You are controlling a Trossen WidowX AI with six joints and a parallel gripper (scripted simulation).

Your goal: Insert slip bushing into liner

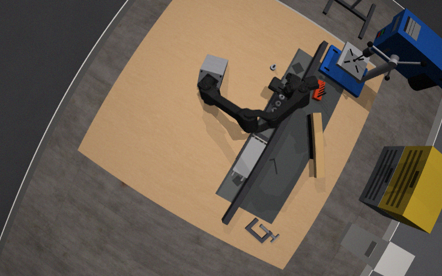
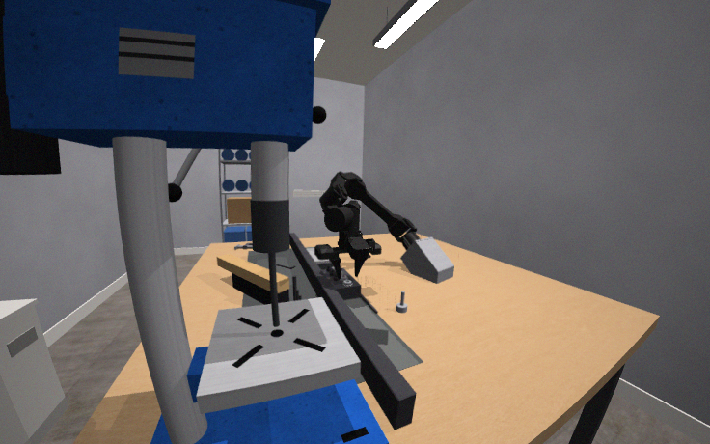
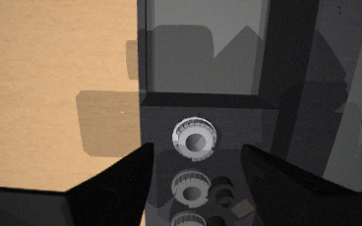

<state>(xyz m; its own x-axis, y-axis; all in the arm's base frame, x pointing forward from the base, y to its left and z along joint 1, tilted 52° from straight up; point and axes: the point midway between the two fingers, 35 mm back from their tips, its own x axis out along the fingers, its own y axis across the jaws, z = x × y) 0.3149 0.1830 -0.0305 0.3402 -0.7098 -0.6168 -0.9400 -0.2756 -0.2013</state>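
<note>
My gripper (image 2: 347, 276) (image 3: 198, 150) is open above the dark jig (image 2: 341, 291) (image 3: 158, 123), with its fingertips apart on either side of a knurled bushing. That bushing (image 3: 195, 140) (image 2: 347, 282) sits in the end position of the jig, with its head up and no fingertip touching it. Its head looks roughly level, but a slight tilt or gap beneath it cannot be ruled out. A second knurled ring (image 3: 191, 191) is beside it in the row, and a third (image 3: 188, 220) is cut off by the wrist view's edge. The arm hides part of the jig in the top view.
A small grey part with a stem (image 1: 273, 67) (image 2: 401, 306) stands on the table. A long dark bar (image 1: 247, 183) (image 2: 386, 380) runs beside the jig. A pale block (image 1: 251, 158) lies along the same line. A red rack (image 1: 317, 93) and the drill press table (image 1: 348, 68) (image 2: 314, 380) are near.
</note>
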